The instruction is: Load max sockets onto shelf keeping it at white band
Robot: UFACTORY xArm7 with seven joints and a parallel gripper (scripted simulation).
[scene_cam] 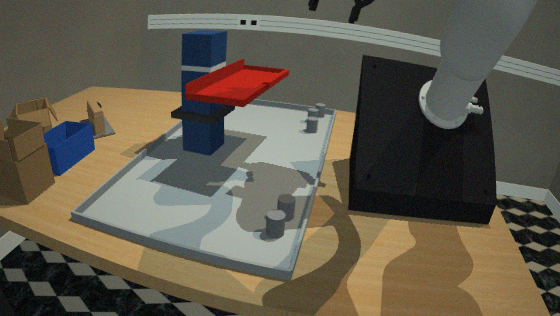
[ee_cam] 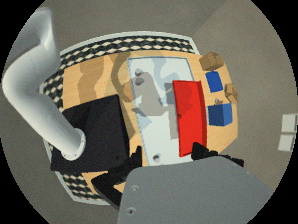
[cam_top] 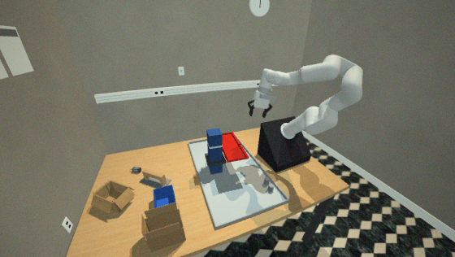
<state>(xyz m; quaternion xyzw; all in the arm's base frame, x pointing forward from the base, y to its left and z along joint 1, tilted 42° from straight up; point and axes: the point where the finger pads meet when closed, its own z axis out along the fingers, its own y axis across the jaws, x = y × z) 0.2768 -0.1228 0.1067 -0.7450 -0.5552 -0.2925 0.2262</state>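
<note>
A blue post [scene_cam: 202, 90] with a white band [scene_cam: 202, 67] stands on a grey tray [scene_cam: 210, 185]. A red rimmed shelf [scene_cam: 237, 85] sticks out from the post just under the band and is empty; it also shows in the top view [cam_top: 233, 146] and the wrist view [ee_cam: 188, 116]. A black collar [scene_cam: 202, 114] sits on the post below the shelf. Two grey sockets [scene_cam: 280, 215] stand near the tray's front right edge, and two more [scene_cam: 315, 117] at its far right corner. My gripper [cam_top: 259, 110] is open and empty, high above the shelf's right side.
The arm's black wedge base [scene_cam: 420, 145] stands right of the tray. Cardboard boxes [cam_top: 162, 228] [cam_top: 111, 197] and a blue bin [cam_top: 164, 196] sit on the table's left part, with a small dark object [cam_top: 136, 168] behind them.
</note>
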